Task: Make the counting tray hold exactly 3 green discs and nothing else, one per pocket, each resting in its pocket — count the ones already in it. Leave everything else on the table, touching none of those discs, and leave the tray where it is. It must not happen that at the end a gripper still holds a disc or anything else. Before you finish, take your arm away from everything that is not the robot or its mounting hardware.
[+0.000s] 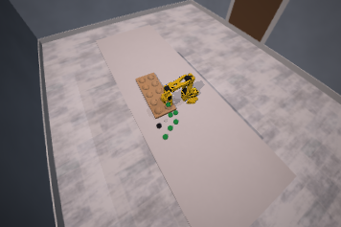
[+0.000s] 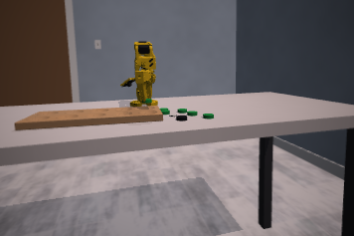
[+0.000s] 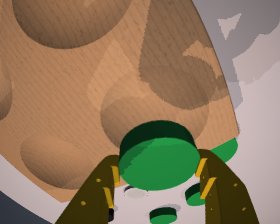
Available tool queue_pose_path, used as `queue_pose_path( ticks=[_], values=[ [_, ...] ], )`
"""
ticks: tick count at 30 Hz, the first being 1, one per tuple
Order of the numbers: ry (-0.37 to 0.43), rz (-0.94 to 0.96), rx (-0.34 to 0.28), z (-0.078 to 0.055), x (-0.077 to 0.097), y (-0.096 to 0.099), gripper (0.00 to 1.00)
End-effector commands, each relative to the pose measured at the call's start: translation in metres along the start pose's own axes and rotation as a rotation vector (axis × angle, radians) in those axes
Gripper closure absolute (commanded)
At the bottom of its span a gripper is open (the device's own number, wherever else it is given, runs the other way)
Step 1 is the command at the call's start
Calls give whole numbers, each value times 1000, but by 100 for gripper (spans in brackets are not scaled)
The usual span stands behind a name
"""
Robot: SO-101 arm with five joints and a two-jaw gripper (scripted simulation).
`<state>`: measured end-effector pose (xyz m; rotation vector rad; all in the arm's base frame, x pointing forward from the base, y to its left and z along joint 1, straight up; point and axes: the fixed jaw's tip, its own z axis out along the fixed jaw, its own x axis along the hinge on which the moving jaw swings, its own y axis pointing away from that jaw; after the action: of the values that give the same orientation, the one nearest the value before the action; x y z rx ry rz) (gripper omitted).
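From the top, the yellow arm point(image 1: 181, 83) reaches from its base out over the counting tray point(image 1: 144, 89) point(image 2: 89, 116) point(image 3: 60, 95), its gripper point(image 1: 168, 103) point(image 2: 148, 100) point(image 3: 159, 162) pointing down at the tray's end nearest the loose green discs, with a green disc point(image 1: 168, 104) point(image 2: 148, 101) point(image 3: 159, 162) at its tip. In the exterior view the arm stands tall behind the tray, that disc showing just above the tray's far edge. In the wrist view the fingers stand partway apart, closed on the disc's two sides, in front of a corner pocket point(image 3: 155, 107).
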<state>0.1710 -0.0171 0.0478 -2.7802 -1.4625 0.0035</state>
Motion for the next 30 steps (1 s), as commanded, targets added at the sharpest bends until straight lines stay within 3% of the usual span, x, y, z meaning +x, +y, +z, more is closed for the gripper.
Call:
queue_pose_path(
  ticks=[1,5,6,30],
  values=[
    [31,2,-51,-8,2,6,100],
    [31,3,-51,-8,2,6,100],
    [30,3,-50,-2,0,5,100],
    [30,3,-50,5,1,6,100]
  ],
)
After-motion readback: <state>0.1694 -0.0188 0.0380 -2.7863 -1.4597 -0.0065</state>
